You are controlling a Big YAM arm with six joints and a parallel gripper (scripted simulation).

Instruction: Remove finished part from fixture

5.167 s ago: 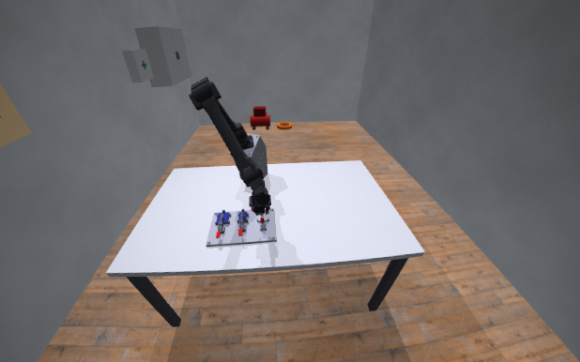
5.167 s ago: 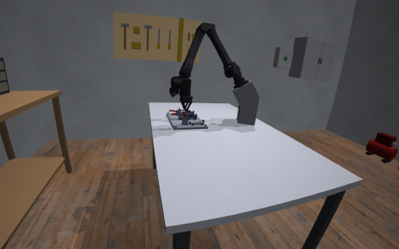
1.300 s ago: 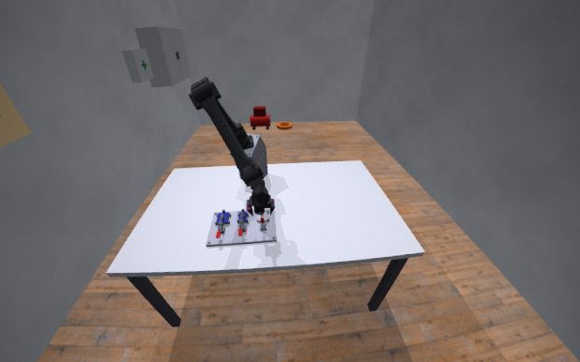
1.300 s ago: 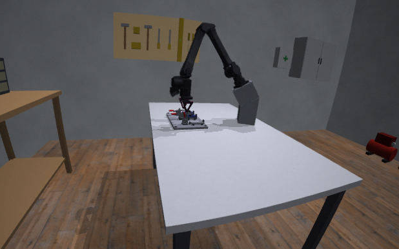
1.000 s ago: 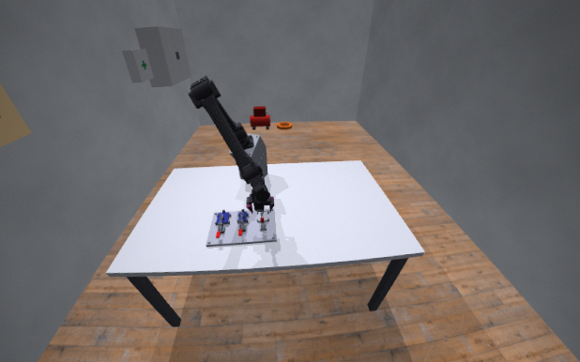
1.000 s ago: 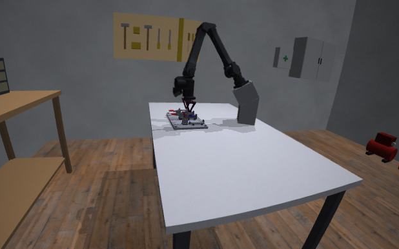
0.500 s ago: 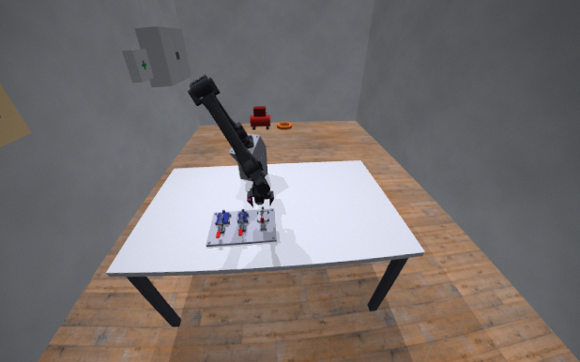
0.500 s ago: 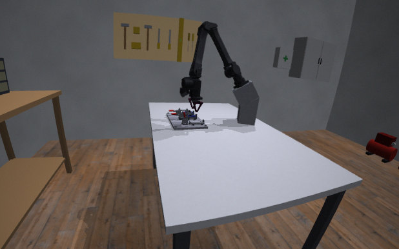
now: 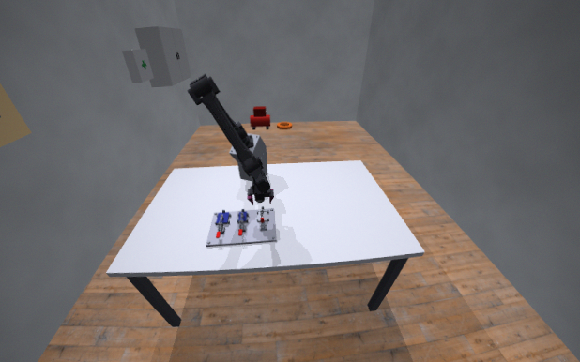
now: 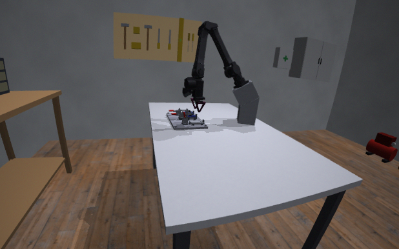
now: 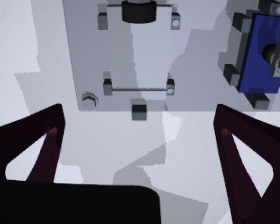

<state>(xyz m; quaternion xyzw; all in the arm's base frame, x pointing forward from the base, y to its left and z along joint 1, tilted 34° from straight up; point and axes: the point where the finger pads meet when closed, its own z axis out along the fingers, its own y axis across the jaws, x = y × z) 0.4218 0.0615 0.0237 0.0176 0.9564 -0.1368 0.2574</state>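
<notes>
Arm [image 10: 218, 43]: slender, matte black, built of boxy links with chunkier blocks at the joints; no cables, screws or markings can be made out. Pedestal [image 10: 250, 111]: plain grey block with a slanted upper section, arm rising from its top. Gripper [image 10: 198, 106]: black squarish wrist housing ending in two dark maroon fingers, each an open triangular frame with a cut-out centre.
</notes>
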